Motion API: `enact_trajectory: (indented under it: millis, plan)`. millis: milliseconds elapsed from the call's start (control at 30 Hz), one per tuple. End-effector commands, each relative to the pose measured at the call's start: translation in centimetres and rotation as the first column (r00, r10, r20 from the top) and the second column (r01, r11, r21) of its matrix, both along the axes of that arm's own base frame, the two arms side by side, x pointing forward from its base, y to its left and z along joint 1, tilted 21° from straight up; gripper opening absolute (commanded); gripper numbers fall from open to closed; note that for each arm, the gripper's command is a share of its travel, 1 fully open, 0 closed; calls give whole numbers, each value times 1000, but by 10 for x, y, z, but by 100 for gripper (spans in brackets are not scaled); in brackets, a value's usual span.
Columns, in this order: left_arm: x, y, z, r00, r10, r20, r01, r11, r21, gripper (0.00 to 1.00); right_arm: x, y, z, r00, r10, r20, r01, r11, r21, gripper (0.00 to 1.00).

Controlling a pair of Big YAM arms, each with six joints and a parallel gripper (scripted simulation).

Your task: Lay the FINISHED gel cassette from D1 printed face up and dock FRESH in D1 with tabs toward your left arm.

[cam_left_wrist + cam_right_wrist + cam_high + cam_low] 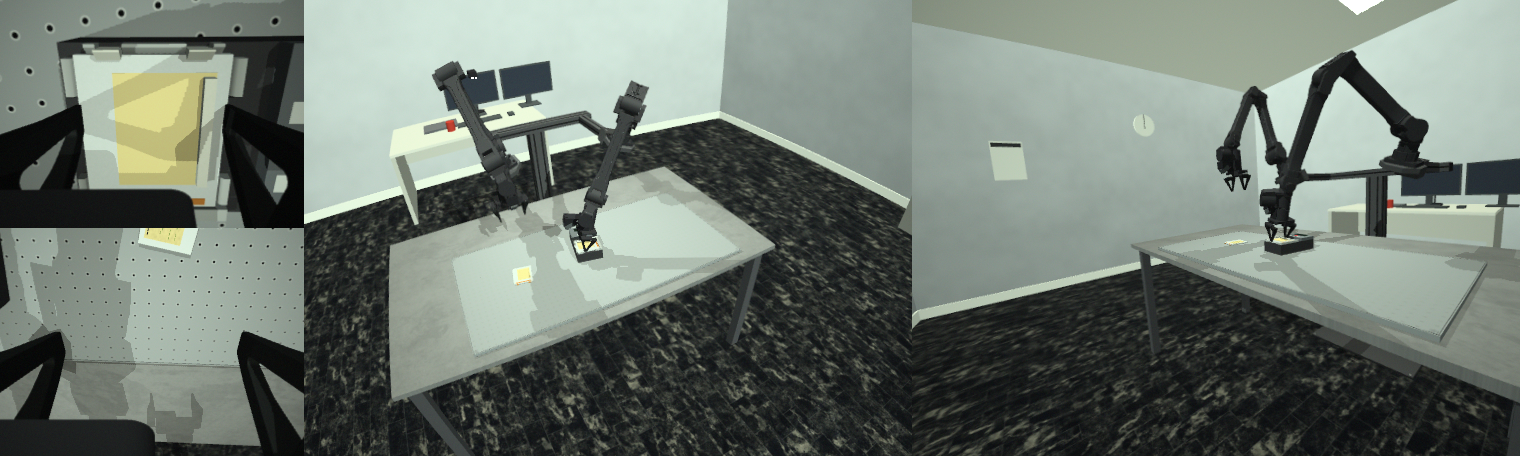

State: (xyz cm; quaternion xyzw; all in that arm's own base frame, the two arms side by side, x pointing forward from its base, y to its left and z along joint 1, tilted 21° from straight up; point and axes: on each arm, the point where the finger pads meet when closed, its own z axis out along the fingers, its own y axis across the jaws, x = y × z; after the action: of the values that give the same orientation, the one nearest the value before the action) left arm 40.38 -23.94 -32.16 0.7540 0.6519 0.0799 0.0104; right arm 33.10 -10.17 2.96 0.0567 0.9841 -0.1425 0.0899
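FRESH, a white frame with plain yellow gel, lies in the bay of dock D1. Its white comb runs along its right side in the left wrist view. Two hooks lap its upper edge; one copper tab shows at the opposite edge, the other is hidden. I cannot tell if every corner is flat. My left gripper is shut on FRESH's two sides. FINISHED lies flat on the deck, printed face up. My right gripper is open and empty, high above the table's back edge.
The perforated deck lies on the grey table. The arms hang from a dark stand behind the table. A desk with two monitors and a red cup stands further back.
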Motion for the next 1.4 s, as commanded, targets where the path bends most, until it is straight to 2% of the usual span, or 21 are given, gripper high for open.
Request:
enact_trajectory:
  millis: [0,533,567,1367]
  plan:
    - [3,-4,3,1000,-3,7,3,1000,-5,92,14,-7,14,1000,-5,30,5,1000,-4,100]
    - [3,-4,3,1000,-3,7,3,1000,-5,92,14,-7,14,1000,-5,30,5,1000,-4,100]
    - [3,-4,3,1000,-3,7,3,1000,-5,98,14,-7,14,1000,-5,30,5,1000,-4,100]
    - [2,-4,7,1000,-3,7,3,1000,-5,98,14,-7,14,1000,-5,30,5,1000,-4,100]
